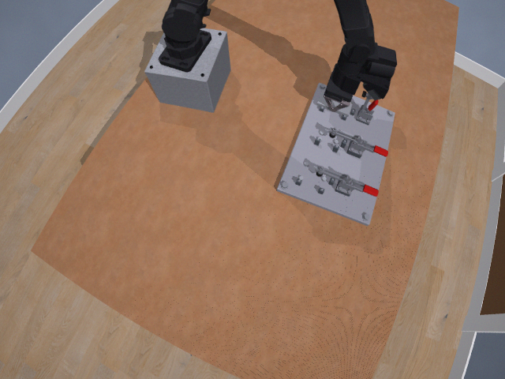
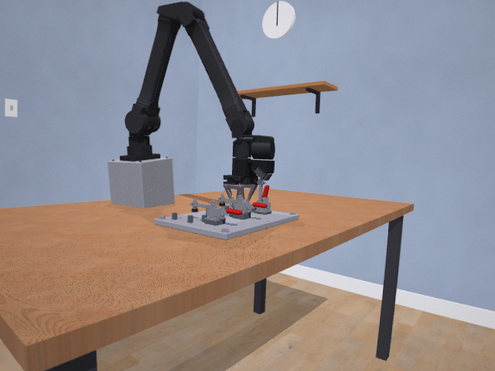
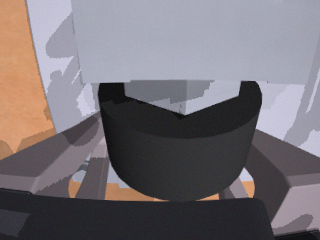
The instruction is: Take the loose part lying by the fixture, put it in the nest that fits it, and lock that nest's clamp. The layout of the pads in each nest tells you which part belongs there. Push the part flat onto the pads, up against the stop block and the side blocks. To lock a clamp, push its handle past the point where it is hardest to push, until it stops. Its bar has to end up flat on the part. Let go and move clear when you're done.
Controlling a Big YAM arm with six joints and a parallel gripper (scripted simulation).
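A wooden table (image 2: 339, 223) with dark legs stands on a light plank floor (image 2: 327, 331) in a room with blue walls. A round white wall clock (image 2: 278, 18), a wooden wall shelf (image 2: 288, 88) on black brackets and a white switch plate (image 2: 10, 107) hang on the walls; a white skirting board runs along the base. A black robot arm (image 2: 216, 76) rises from a grey block pedestal (image 2: 120, 187) and bends down over a grey fixture plate (image 1: 368, 171) lying flat on the table. The plate carries three toggle clamps with red handles. Two handles (image 1: 380, 151) lie level; the far clamp's handle (image 1: 372, 104) stands raised. The gripper (image 1: 337, 105) hangs over the far nest, beside that raised handle, fingers closed on the loose part (image 3: 190, 20), a pale grey flat-faced piece filling the upper half of the wrist view.
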